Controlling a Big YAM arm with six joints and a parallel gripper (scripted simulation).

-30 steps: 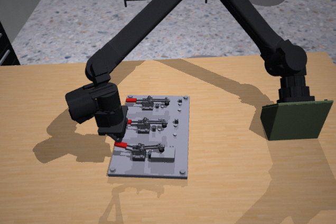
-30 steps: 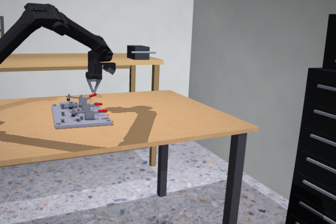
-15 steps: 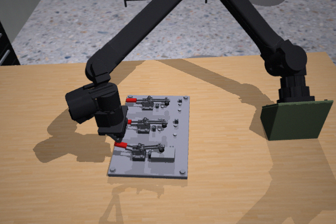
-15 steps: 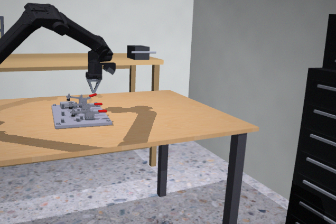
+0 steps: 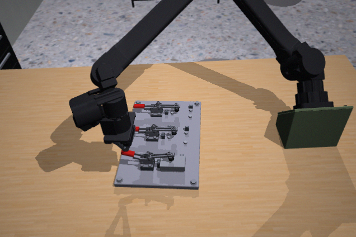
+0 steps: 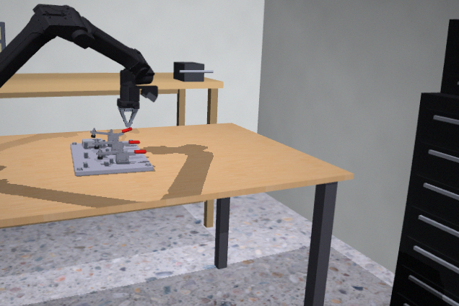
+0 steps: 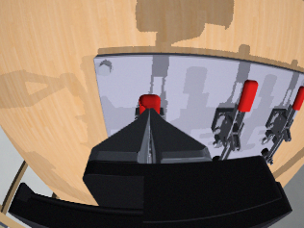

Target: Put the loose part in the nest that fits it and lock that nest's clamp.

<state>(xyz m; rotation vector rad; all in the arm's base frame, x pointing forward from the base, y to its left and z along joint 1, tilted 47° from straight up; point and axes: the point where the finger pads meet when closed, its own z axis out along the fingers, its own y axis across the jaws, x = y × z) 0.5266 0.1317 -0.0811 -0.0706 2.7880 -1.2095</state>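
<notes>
The grey block part [image 5: 172,165] lies in the nearest nest of the fixture plate [image 5: 160,179] [image 6: 92,172] [image 7: 115,119]. That nest's clamp bar [image 5: 161,155] [image 6: 102,132] reaches over the block, with its black tip above the block's top; whether it touches cannot be told. Its red handle [image 5: 127,153] [image 6: 126,130] [image 7: 150,101] slopes up toward its free end. My gripper [image 5: 125,148] [image 6: 128,125] [image 7: 149,114] is shut and empty, pointing down with its fingertips at the top of this handle. Contact between them cannot be made out.
The middle clamp's red handle [image 5: 137,128] [image 7: 248,96] and the far clamp's red handle [image 5: 139,106] [image 7: 299,98] lie nearly level beside the gripper's side of the plate. Their nests hold no part. A green panel [image 5: 313,129] stands at the arm's base on the right.
</notes>
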